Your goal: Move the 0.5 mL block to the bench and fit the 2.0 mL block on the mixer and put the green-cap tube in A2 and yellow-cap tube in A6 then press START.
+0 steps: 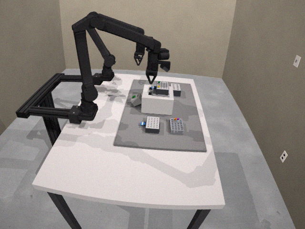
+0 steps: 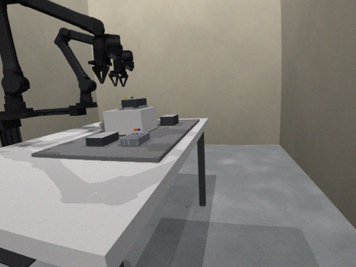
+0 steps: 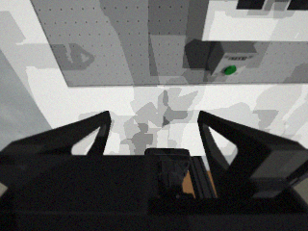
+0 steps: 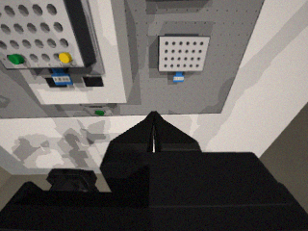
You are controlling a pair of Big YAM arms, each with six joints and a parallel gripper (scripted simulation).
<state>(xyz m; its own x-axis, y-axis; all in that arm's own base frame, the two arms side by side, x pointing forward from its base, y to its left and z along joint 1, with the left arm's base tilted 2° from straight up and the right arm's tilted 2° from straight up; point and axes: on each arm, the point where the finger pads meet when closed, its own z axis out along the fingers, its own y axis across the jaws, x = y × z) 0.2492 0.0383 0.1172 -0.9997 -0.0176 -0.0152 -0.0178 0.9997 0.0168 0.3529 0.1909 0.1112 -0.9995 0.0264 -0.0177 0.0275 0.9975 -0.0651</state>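
Grey mat [image 1: 133,140] [image 2: 94,157] [image 3: 87,48] [image 4: 202,98]: we see green cap [image 1: 158,82] [image 2: 132,97] [image 4: 15,59], yellow cap [image 1: 158,86] [image 2: 125,98] [image 4: 64,58] atop mixer [image 1: 157,106] [image 2: 123,122] [image 3: 218,26] [image 4: 113,89], depth unclear. Top view: rack [image 1: 176,127] [image 2: 134,140] mixer's five o'clock. Right gripper [image 1: 151,82] [image 2: 102,82] [image 4: 154,115] clenched, unladen; left gripper [image 1: 138,64] [image 2: 119,85] [image 3: 154,115] released.

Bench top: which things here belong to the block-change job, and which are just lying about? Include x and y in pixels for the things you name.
Job:
mixer [image 1: 157,106] [image 2: 122,120] [image 3: 226,24] [image 4: 108,91]
fitted block [image 1: 162,91] [image 2: 133,102] [image 4: 82,38]
green-capped tube [image 1: 158,82] [image 2: 132,97] [image 4: 15,59]
yellow-capped tube [image 1: 158,86] [image 2: 125,98] [image 4: 64,58]
small-bored block [image 1: 152,130] [image 2: 102,139] [image 4: 184,54]
green button [image 1: 133,96] [image 3: 230,70] [image 4: 99,113]

Bystanders:
block beyond the mixer [image 1: 177,92] [image 2: 168,120]
orange-capped tube [image 1: 175,119] [image 2: 135,129]
purple-capped tube [image 1: 177,119] [image 2: 138,129]
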